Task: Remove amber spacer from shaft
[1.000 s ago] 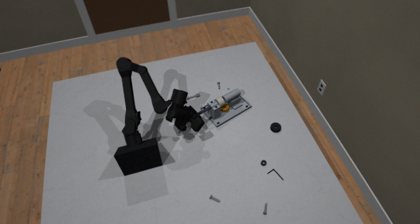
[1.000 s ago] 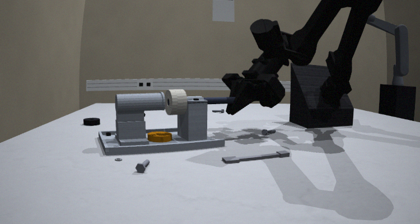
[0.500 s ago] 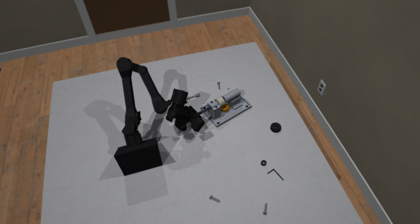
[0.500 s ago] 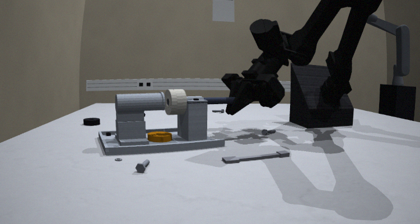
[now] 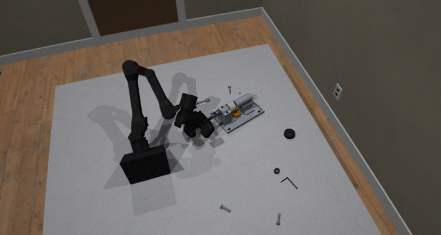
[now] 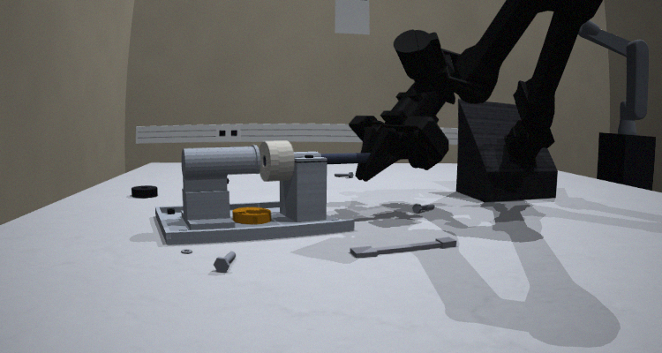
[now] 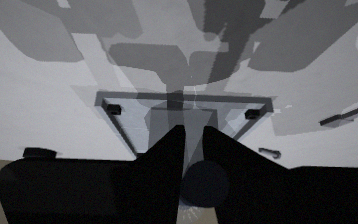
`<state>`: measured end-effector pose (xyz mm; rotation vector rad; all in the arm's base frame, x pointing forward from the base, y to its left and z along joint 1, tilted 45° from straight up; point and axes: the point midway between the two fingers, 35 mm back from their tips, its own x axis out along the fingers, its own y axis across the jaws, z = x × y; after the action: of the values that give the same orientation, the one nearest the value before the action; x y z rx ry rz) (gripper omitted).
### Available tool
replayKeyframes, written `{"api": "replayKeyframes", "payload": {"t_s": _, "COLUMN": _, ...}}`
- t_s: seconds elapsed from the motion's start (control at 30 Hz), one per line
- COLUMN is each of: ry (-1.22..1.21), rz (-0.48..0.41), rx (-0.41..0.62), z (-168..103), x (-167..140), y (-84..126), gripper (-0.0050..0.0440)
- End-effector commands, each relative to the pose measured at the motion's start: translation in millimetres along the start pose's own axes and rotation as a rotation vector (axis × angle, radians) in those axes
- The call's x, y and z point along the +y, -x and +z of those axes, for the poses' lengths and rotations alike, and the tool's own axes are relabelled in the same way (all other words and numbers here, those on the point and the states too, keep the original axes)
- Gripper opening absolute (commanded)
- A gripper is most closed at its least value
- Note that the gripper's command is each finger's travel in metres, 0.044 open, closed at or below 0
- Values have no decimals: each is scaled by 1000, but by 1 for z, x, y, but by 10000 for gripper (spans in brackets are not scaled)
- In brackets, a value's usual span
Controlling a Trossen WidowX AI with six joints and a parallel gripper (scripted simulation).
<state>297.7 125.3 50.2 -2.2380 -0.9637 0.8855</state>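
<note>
A grey baseplate [image 6: 252,228] carries a big housing block [image 6: 208,177] with a grey cylinder and a smaller block [image 6: 303,186]. A dark shaft [image 6: 344,156] sticks out of the smaller block toward my arm. My gripper [image 6: 367,163] is shut on the shaft's free end; the shaft end shows as a dark round between the fingers in the wrist view [image 7: 202,182]. A cream spacer [image 6: 276,160] sits on the shaft between the two blocks. The amber spacer [image 6: 251,214] lies flat on the baseplate between the blocks, off the shaft; it also shows in the top view [image 5: 236,112].
Loose bolts [image 6: 224,261] [image 5: 224,208] [image 5: 278,218], a small washer [image 6: 186,251], a flat grey wrench [image 6: 402,247], a black disc [image 5: 289,133], a small black ring [image 5: 275,169] and a hex key [image 5: 289,182] lie around. My arm's base [image 5: 144,167] stands left of the fixture.
</note>
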Motion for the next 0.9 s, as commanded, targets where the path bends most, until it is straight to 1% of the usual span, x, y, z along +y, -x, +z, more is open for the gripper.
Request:
{"api": "replayKeyframes", "payload": {"t_s": 0.0, "ry": 20, "rz": 1, "rx": 25, "z": -13, "x": 0, "y": -2, "gripper": -50}}
{"api": "replayKeyframes", "payload": {"t_s": 0.87, "ry": 16, "rz": 0, "rx": 24, "z": -19, "x": -1, "y": -8, "gripper": -50}}
